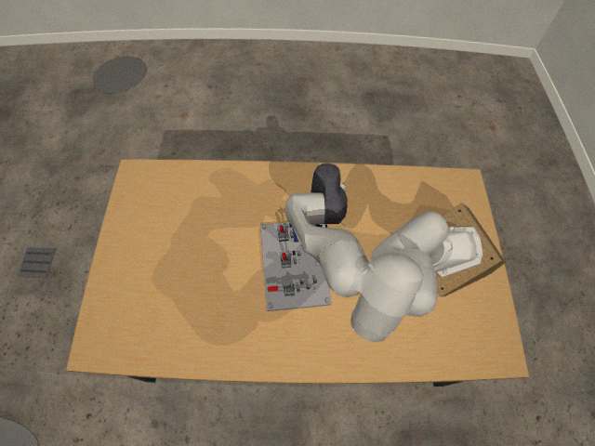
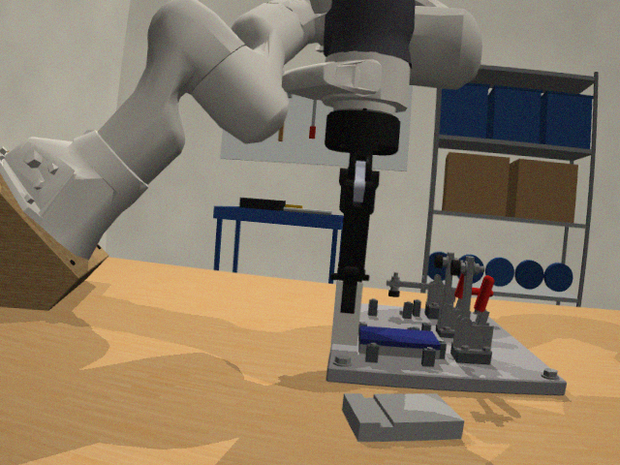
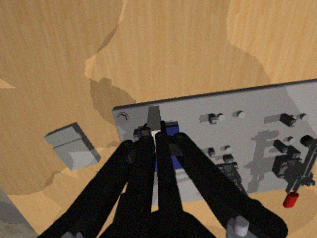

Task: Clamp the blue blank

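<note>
Two shut fingertips, nothing between; hand [image 2: 346,320] [image 3: 156,114] down at the blank's far-from-clamp end. Blue blank [image 2: 399,337] [image 3: 174,163] in the end nest of the fixture plate [image 2: 520,360] [image 3: 196,191] [image 1: 273,299]. Probably rigid, hard to mar; best pushed endwise, or gripped across the long sides. Posts crowding both flanks; more room toward the near desk [image 2: 200,400] [image 3: 59,30] [image 1: 167,346].

deep blue blank [image 1: 296,235] [image 2: 399,337], grey slotted part [image 2: 413,415] [image 3: 74,146], red clamp handles [image 1: 272,289] [image 2: 483,294] [image 3: 291,200], wood-grained tan tabletop [image 1: 182,355] [image 2: 174,400] [image 3: 173,45]
</note>
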Controlling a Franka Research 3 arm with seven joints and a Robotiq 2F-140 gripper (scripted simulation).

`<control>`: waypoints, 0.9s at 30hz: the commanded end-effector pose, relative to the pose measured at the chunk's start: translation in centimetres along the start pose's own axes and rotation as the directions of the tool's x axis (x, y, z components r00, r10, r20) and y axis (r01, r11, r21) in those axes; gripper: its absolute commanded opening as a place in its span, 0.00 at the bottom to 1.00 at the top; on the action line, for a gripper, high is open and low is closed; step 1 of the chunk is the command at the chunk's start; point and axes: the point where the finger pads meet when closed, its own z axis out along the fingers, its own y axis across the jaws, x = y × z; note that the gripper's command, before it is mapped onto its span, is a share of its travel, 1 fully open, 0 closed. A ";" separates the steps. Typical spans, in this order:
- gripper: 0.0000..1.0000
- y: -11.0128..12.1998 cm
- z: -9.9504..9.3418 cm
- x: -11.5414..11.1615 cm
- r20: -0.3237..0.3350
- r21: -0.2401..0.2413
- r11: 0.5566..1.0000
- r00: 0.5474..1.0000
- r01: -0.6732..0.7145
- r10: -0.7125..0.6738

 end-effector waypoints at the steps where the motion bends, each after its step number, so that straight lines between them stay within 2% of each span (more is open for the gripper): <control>1: 0.00 0.0 0.0 -0.1 0.002 0.000 1.000 1.000 -0.008 0.008; 27: 0.00 0.0 0.0 -0.4 0.002 0.000 1.000 1.000 -0.008 0.008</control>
